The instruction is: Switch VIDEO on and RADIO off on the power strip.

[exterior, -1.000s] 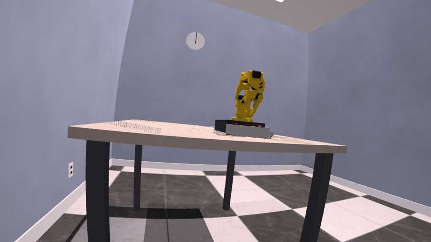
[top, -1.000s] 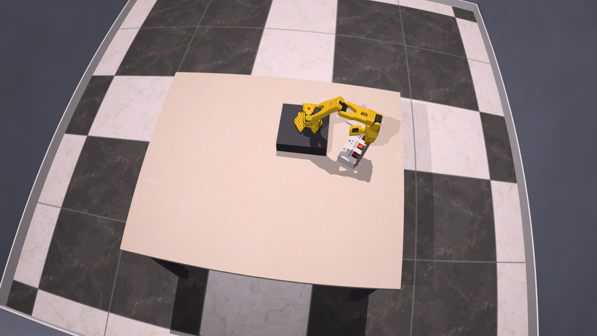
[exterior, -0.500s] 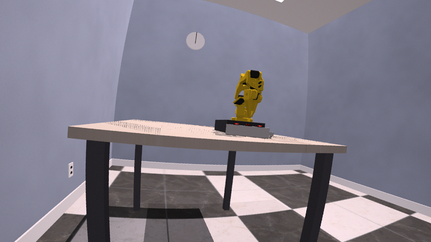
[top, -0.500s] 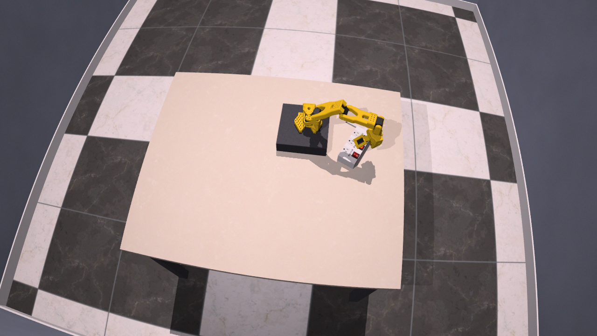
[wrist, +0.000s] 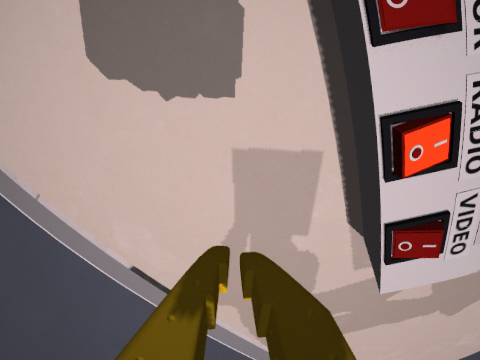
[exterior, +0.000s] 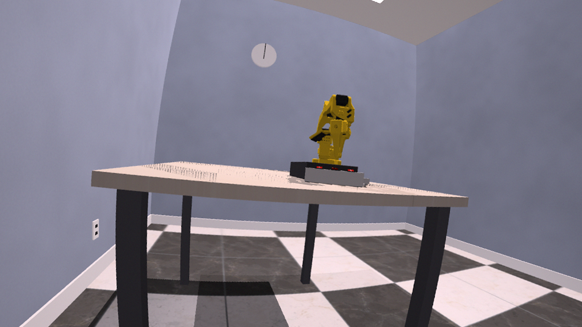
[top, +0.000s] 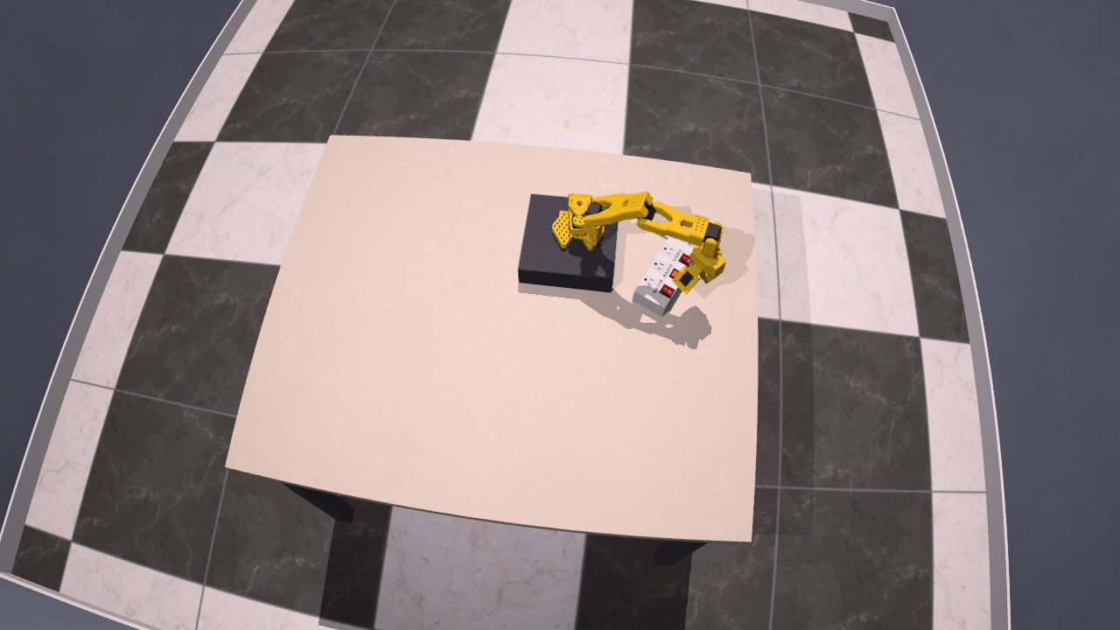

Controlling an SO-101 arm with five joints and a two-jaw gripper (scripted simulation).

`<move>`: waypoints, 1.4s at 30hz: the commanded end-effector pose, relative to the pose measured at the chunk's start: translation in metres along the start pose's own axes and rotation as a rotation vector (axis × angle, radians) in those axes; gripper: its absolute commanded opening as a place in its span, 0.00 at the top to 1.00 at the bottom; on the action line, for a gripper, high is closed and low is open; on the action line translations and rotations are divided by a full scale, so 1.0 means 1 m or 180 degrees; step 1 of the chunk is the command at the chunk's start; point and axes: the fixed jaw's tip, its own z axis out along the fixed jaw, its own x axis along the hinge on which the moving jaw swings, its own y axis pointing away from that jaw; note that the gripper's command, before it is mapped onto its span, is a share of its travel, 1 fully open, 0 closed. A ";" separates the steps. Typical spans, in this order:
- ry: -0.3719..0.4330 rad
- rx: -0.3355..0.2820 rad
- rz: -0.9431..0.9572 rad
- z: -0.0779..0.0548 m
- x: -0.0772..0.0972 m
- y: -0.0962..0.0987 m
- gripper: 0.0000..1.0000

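The white power strip [top: 664, 280] lies face up on the table beside the arm's black base; it also shows in the wrist view [wrist: 414, 114] at the right. It has three red rocker switches. The RADIO switch [wrist: 422, 146] glows bright red. My gripper [wrist: 234, 274] is shut and empty. It hangs above the bare table beside the strip's switch side, off the strip, near the table edge. In the overhead view the gripper [top: 689, 277] is over the strip's right side.
The arm's black base block [top: 567, 241] stands left of the strip. The table's right edge [top: 753, 329] is close to the strip. In the low side view the strip [exterior: 335, 175] lies flat in front of the base.
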 end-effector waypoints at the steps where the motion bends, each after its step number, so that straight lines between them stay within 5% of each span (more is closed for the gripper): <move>1: 0.0002 -0.0001 -0.0213 0.002 -0.001 0.005 1.00; 42: 0.0027 -0.0057 -0.0464 0.003 0.000 0.009 1.00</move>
